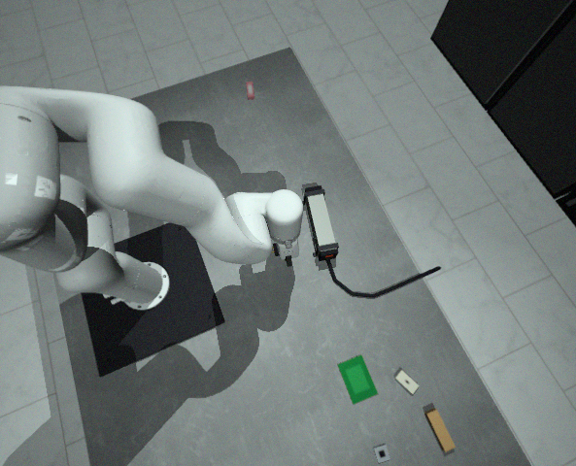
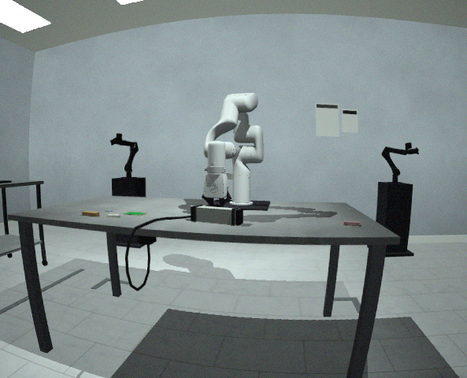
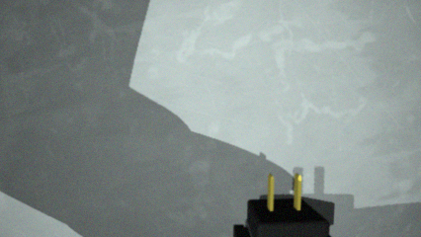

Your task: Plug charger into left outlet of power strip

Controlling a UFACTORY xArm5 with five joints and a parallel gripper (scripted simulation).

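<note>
Two brass prongs, charger [image 3: 288,218] gripper-held [image 1: 284,253], beside power strip [image 1: 320,219]

The arm [image 1: 142,165] is glossy white, built of thick rounded links with domed joint caps. Its round base flange [image 1: 150,295] carries a ring of small screws and sits on a black base plate [image 1: 197,320]. Pale square labels mark the large shoulder housing [image 1: 12,170], though their print is too small to read. The tool [image 2: 216,200] appears black beneath a white wrist body [image 2: 216,185].
</note>
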